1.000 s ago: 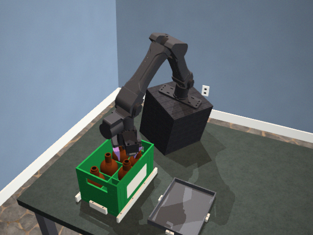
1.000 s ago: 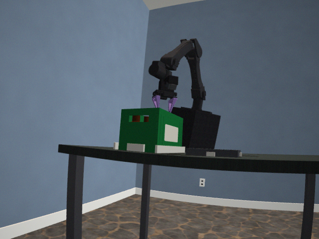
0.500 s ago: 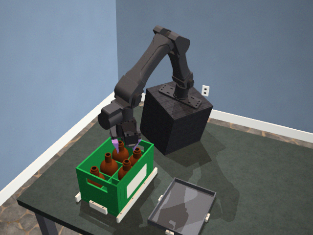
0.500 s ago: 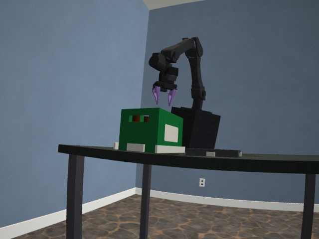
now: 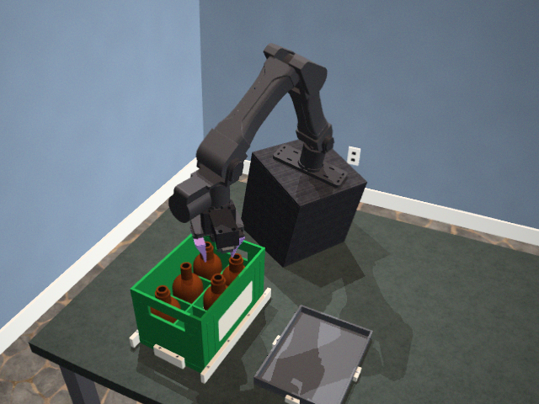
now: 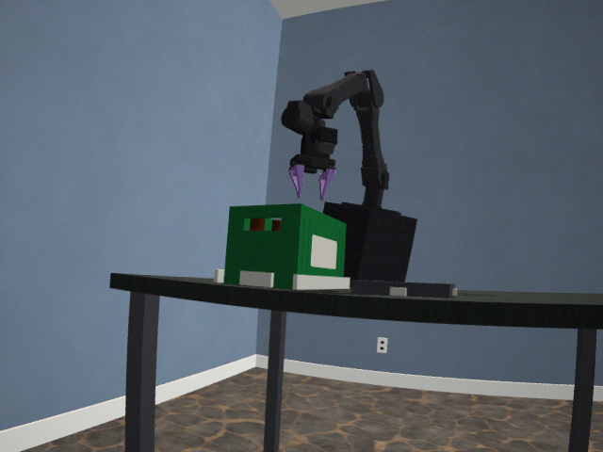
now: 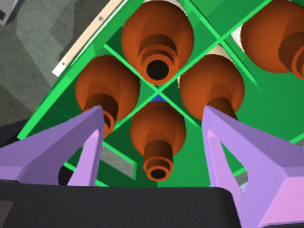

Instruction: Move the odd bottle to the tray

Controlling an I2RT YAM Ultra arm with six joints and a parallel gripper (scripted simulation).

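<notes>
In the middle of the exterior frame, the tool (image 5: 219,257) (image 6: 310,198) (image 7: 153,115) points down above the green crate (image 5: 168,332) (image 6: 263,252) (image 7: 71,83); its two purple fingers stand rather wide apart and hold nothing. Five brown bottles (image 5: 187,288) (image 6: 256,224) (image 7: 158,28) stand in the crate, at the lower left of the top frame, each one in its own compartment. The bottle with the different neck is therefore among these five, but I cannot tell which one it is. The grey tray (image 5: 330,348) (image 6: 369,287) (image 7: 6,10) lies at the lower right of the crate in the top frame, apart from it, and carries no bottle. Both are on the dark tabletop (image 5: 452,282) (image 6: 438,312) (image 7: 43,35), with white blocks (image 5: 237,334) (image 6: 321,282) (image 7: 90,34) at the foot of the crate.
</notes>
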